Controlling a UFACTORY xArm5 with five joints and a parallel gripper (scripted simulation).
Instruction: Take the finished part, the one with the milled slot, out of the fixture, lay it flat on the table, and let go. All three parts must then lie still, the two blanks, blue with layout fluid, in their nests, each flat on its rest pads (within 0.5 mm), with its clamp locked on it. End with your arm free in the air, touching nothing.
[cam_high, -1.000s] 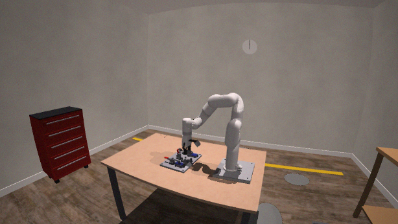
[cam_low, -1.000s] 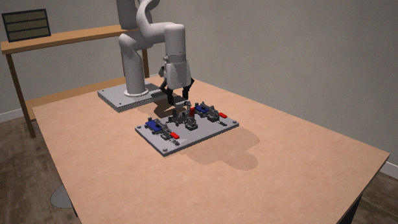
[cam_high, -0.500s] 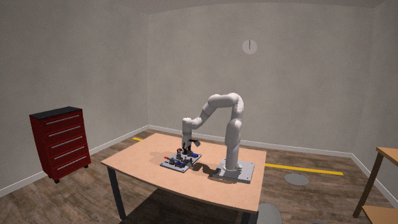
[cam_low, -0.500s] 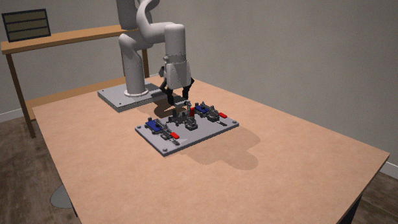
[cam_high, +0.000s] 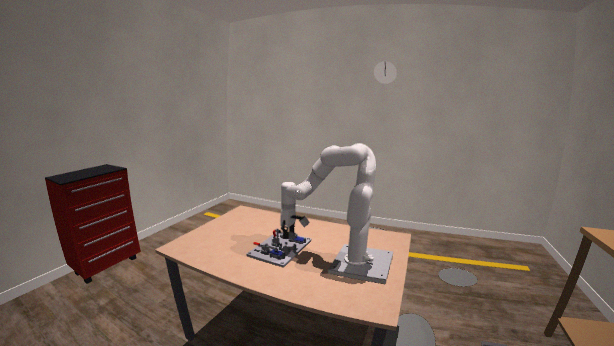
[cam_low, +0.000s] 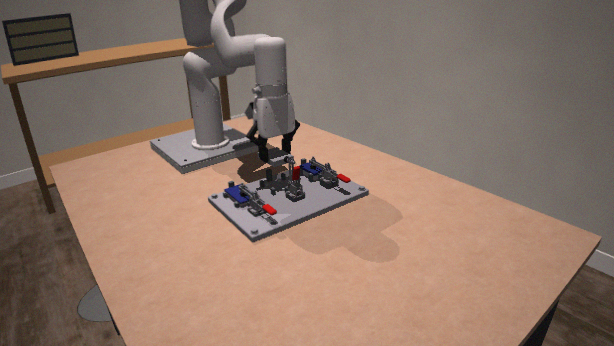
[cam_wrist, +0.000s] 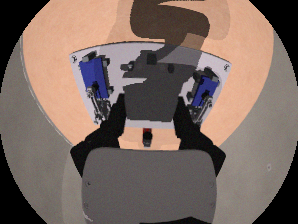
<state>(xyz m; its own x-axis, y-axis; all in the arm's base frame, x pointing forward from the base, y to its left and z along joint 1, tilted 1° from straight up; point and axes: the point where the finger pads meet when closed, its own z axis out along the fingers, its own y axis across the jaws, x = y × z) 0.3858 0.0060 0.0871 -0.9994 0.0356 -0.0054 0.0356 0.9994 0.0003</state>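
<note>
Against plain grey walls (cam_high: 300, 110) (cam_low: 425, 75), clenching the grey part (cam_low: 276, 157) (cam_wrist: 152, 97) in the gripper (cam_high: 288, 232) (cam_low: 275, 153) (cam_wrist: 150, 103) above the fixture (cam_high: 256, 256) (cam_low: 320, 204) (cam_wrist: 115, 59). Flanked below by two blue blanks (cam_high: 277, 253) (cam_low: 236, 194) (cam_wrist: 93, 75) (middle red handle (cam_low: 296, 173) (cam_wrist: 147, 131) upright).
</note>
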